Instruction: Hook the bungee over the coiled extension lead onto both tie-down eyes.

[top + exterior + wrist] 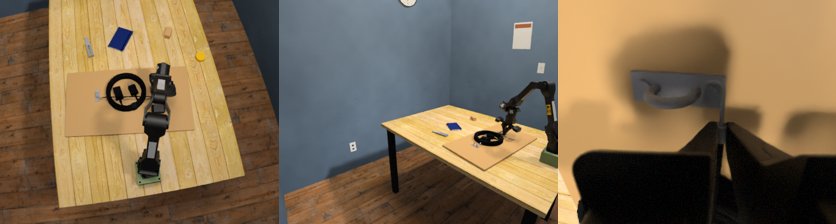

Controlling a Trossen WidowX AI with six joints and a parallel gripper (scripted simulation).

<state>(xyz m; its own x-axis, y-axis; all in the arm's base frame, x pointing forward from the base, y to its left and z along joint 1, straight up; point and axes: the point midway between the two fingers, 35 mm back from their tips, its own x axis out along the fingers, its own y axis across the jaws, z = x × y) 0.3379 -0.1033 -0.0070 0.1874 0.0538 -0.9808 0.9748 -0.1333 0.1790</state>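
Note:
The black coiled extension lead (126, 92) lies flat on the tan board (129, 118), its two plugs inside the ring. The thin bungee cord (125, 96) runs across the coil from the left tie-down eye (97, 95) towards my arm. In the wrist view my gripper (720, 129) is shut on the bungee's thin grey hook (721, 112). The hook's top reaches the right end of the right eye's grey plate (678, 89), next to its loop; I cannot tell if it is through the loop. From the side, the gripper (506, 131) stands low over the board just right of the coil (489, 137).
Beyond the board lie a grey clip-like tool (90, 46), a blue notebook (120, 38), a tan block (168, 32) and a yellow disc (200, 56). My arm's green base (148, 173) stands at the table's near edge.

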